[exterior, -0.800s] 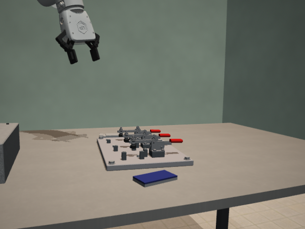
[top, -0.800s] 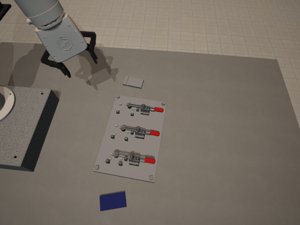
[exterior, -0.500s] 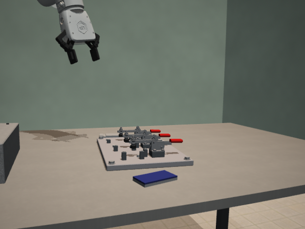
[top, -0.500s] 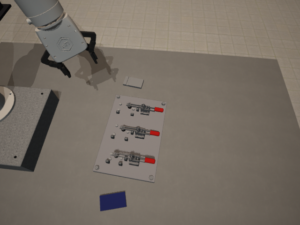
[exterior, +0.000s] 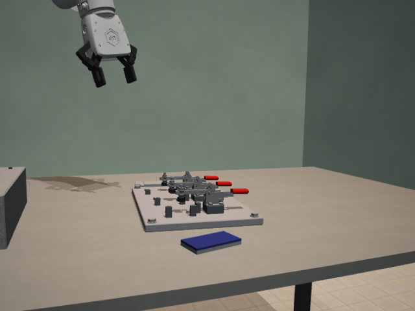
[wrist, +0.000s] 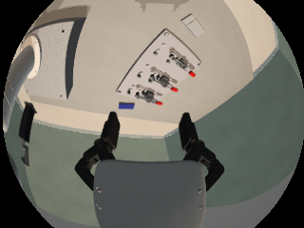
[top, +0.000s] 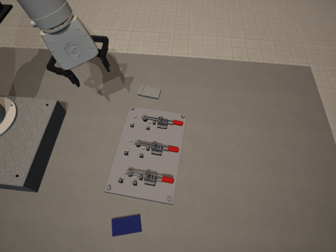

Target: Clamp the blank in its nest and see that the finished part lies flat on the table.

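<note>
The black two-fingered gripper (top: pixel 92 76) (exterior: pixel 114 78) (wrist: pixel 149 119) is spread wide, holding nothing, in the air well apart from the pale rectangular fixture plate (top: pixel 151 163) (exterior: pixel 201 225) (wrist: pixel 142 63). The flat rectangular blank with a blue top face (top: pixel 126 225) (exterior: pixel 211 240) (wrist: pixel 126 105) lies flat on the worktop (top: pixel 244 163) (exterior: pixel 318 227) (wrist: pixel 228 52), just off the plate's short side. The grey slotted finished part (top: pixel 150 92) (wrist: pixel 193 25) lies off its opposite short side.

The blank looks like a stiff metal slab, probably fairly light, hard to dent, perhaps slick on its blue face. Its thin edges give little bite, so take it low across the two long edges, near the middle, keeping it level.

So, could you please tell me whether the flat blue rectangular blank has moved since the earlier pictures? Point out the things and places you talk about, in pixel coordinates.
No, the flat blue rectangular blank (top: pixel 126 225) (exterior: pixel 211 240) (wrist: pixel 126 105) lies just as before, off the same short edge of the grey fixture plate (top: pixel 138 196) (exterior: pixel 201 226) (wrist: pixel 138 66).
</note>
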Controlling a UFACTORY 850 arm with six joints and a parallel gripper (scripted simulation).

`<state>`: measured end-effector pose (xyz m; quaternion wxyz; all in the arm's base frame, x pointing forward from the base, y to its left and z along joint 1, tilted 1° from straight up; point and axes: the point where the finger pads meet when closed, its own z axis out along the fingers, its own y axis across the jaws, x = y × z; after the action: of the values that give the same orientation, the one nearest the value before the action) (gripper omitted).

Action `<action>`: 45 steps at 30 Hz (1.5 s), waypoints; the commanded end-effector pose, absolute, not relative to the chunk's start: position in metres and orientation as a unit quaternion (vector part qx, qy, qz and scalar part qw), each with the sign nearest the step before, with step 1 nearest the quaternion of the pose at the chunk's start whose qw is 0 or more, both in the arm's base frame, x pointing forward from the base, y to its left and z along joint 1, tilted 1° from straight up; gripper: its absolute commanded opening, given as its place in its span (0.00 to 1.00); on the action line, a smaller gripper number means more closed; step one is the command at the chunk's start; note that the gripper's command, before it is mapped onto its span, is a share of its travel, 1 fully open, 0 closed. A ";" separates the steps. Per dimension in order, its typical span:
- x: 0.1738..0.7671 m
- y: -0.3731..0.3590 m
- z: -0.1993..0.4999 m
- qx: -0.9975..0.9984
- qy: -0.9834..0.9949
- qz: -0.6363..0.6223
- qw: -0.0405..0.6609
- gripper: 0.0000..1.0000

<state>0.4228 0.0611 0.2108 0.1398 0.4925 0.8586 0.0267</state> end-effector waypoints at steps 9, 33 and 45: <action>0.438 0.062 0.206 0.605 0.786 0.036 0.123 1.00; 0.469 0.066 0.189 0.808 0.581 0.043 0.082 1.00; 0.480 0.069 0.181 0.871 0.486 0.042 0.066 1.00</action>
<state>0.4733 0.0673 0.1847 0.0744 0.8388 0.5376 0.0423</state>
